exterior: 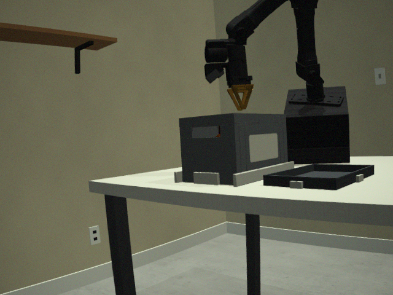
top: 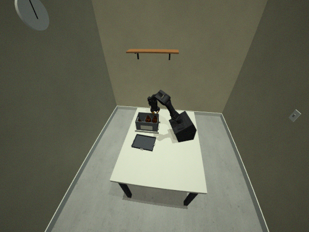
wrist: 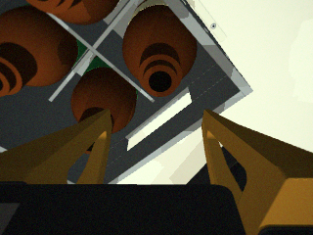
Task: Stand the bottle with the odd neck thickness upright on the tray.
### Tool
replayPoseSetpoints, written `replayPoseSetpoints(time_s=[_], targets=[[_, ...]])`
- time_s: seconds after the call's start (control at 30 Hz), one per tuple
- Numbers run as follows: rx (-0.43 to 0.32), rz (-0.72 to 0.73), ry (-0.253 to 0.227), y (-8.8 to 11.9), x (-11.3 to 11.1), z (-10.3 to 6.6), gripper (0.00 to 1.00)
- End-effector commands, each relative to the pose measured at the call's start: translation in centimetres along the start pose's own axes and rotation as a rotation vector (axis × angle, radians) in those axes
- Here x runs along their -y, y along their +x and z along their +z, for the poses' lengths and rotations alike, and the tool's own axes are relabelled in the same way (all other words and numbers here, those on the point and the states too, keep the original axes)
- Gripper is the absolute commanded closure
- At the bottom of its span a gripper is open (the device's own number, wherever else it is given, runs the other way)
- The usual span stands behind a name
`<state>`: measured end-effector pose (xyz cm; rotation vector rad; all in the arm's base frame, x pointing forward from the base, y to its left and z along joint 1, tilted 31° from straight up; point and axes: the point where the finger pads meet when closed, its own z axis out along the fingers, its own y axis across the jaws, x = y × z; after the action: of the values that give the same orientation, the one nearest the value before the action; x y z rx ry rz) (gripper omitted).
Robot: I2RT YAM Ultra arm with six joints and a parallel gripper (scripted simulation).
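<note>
The grey crate stands on the table with brown bottles in its compartments. In the wrist view I see a bottle near the crate's corner, another bottle partly behind a finger, and parts of two more, one bottle at the left and one bottle at the top. I cannot tell which neck differs. My gripper is open and empty, pointing down above the crate. The dark tray holds nothing.
Pale low strips stand at the crate's foot, between it and the tray. The robot's black base block stands to the right of the crate in the top view. A wooden shelf hangs on the wall.
</note>
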<state>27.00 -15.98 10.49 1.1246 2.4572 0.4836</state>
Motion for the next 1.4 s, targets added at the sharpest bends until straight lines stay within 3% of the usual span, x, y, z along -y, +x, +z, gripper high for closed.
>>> replayPoseSetpoints(time_s=[0.0,0.5,0.67,1.37], targets=[[0.008,0.018,0.011,-0.3,0.8,1.0,0.39],[0.009,0.019,0.012,-0.4,0.8,2.0,0.39],[0.040,-0.001,0.005,-0.9,0.2,1.4,0.39],[0.038,0.003,0.006,-0.9,0.4,1.4,0.39]])
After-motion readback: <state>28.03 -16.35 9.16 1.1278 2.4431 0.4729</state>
